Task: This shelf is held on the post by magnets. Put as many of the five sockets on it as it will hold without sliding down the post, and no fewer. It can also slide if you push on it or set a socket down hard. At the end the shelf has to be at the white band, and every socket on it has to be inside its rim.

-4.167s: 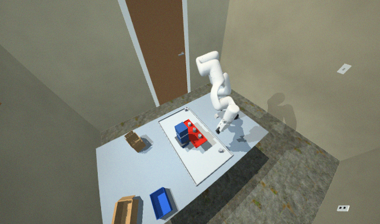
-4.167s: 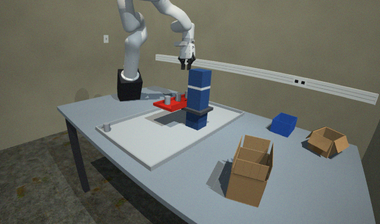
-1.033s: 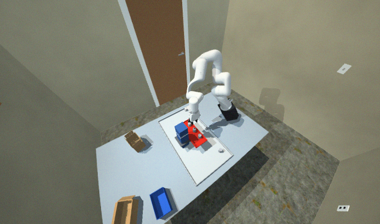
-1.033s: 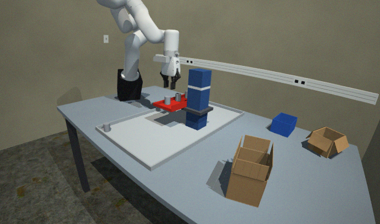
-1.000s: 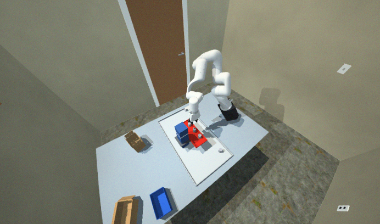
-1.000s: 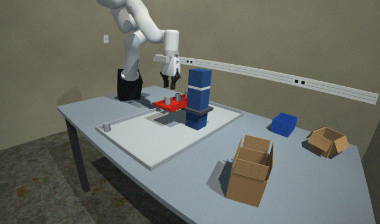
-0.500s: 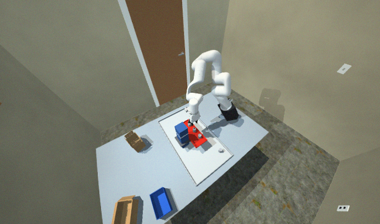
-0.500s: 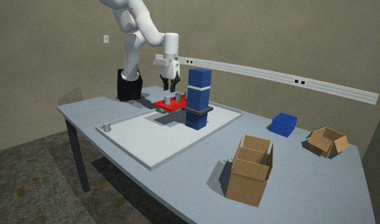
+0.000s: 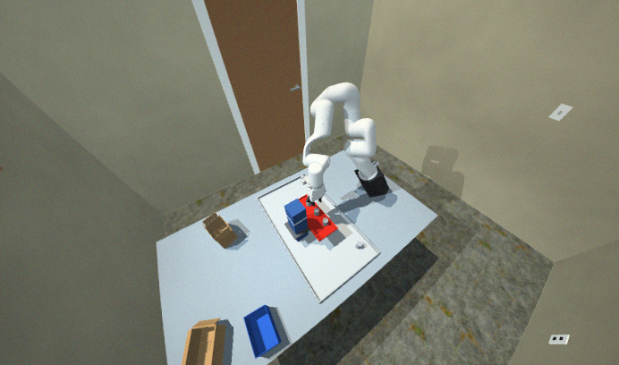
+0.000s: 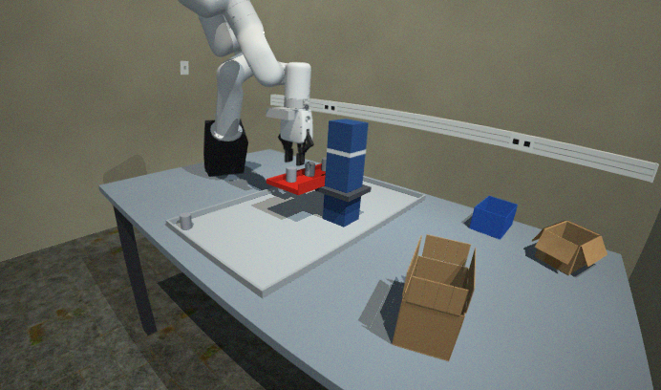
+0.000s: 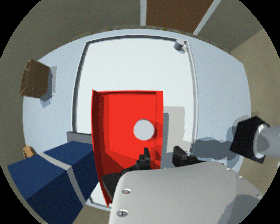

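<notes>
The red shelf (image 9: 319,234) (image 10: 298,187) (image 11: 126,105) is on the blue post (image 9: 295,209) (image 10: 344,171) (image 11: 41,192). Its dark collar (image 10: 348,194) is well below the white band (image 10: 346,153) (image 11: 53,161). Three grey sockets stand in a row inside the rim: a near one (image 9: 325,221) (image 10: 290,174), a middle one (image 9: 316,211) (image 10: 309,168) and a far one (image 9: 309,203), partly hidden. A fourth socket (image 9: 360,245) (image 10: 185,221) (image 11: 179,45) stands in a corner of the white tray. A fifth is at the tray's far end. My gripper (image 10: 294,162) (image 11: 160,155) is partly open and empty, low over the shelf.
The white tray (image 9: 320,276) (image 10: 226,256) has a low raised rim. A blue bin (image 9: 263,333) (image 10: 492,218) and two cardboard boxes, one tall (image 9: 219,230) (image 10: 565,247) and another (image 9: 205,344) (image 10: 430,319), stand on the table outside it.
</notes>
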Robot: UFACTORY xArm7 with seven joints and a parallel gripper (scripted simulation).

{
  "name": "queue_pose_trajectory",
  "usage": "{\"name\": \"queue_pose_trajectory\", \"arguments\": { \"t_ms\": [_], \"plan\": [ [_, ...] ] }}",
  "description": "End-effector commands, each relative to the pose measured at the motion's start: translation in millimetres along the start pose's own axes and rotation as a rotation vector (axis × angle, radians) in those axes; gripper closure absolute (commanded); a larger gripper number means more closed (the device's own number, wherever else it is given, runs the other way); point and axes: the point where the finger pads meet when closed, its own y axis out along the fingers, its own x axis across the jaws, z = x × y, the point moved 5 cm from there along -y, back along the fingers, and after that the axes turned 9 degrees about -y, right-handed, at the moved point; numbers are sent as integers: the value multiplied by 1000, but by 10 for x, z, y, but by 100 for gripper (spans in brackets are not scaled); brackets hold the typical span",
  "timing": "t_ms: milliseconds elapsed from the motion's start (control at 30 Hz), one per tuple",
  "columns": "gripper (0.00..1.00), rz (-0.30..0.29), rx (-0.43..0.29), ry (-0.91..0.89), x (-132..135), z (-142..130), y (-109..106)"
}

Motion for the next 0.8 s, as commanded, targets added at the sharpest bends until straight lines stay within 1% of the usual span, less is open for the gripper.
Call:
{"name": "queue_pose_trajectory", "arguments": {
  "t_ms": [0, 267, 633, 767],
  "plan": [
    [53, 2, 0, 0, -7, 1, 54],
    [53, 2, 0, 0, -3, 1, 267],
    [53, 2, 0, 0, -3, 1, 294],
    [53, 2, 0, 0, -2, 0, 339]
  ]
}}
